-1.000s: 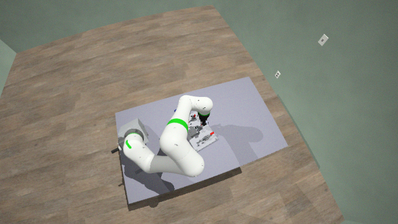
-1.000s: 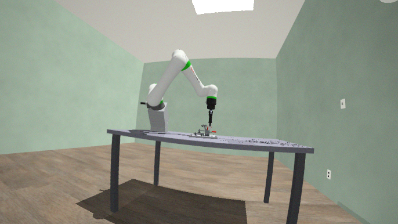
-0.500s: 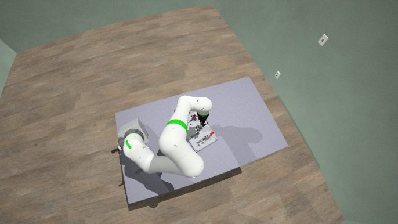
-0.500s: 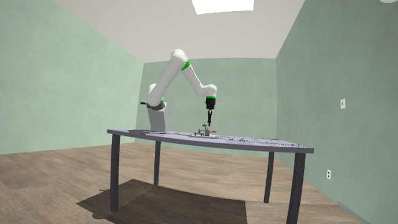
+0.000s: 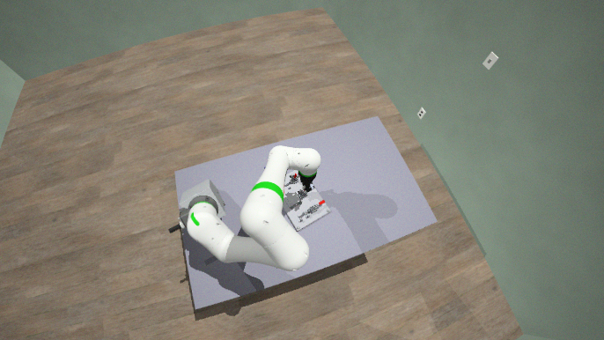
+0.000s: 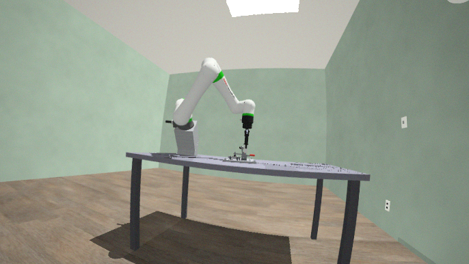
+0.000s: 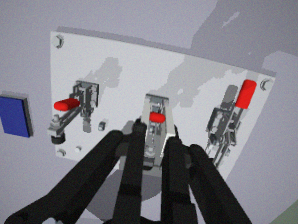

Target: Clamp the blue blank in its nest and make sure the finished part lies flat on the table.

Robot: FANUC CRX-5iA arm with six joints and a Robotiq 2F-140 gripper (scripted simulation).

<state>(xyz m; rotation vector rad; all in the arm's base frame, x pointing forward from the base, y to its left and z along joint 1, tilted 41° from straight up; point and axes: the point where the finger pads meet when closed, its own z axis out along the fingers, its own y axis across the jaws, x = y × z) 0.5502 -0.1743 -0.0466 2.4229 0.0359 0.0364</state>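
Note:
The white fixture plate [image 7: 160,103] lies on the table and carries three toggle clamps in a row. My gripper [image 7: 155,114] points down over the plate and is shut on the middle clamp's upright handle [image 7: 156,120], which has a red grip. The left clamp's red handle [image 7: 67,104] lies to the side. The right clamp's red handle [image 7: 246,94] points away from the plate. The blue blank [image 7: 13,115] lies flat on the table just left of the plate, cut by the image edge. I cannot make out the slotted finished part. The gripper [image 5: 306,187] also shows over the plate [image 5: 305,203] in the top view.
The robot's grey base block [image 5: 202,200] stands at the table's left edge. The arm's elbow [image 5: 264,220] hangs over the plate's near side and hides part of it. In the exterior view the gripper [image 6: 245,143] stands upright over the fixture [image 6: 240,158].

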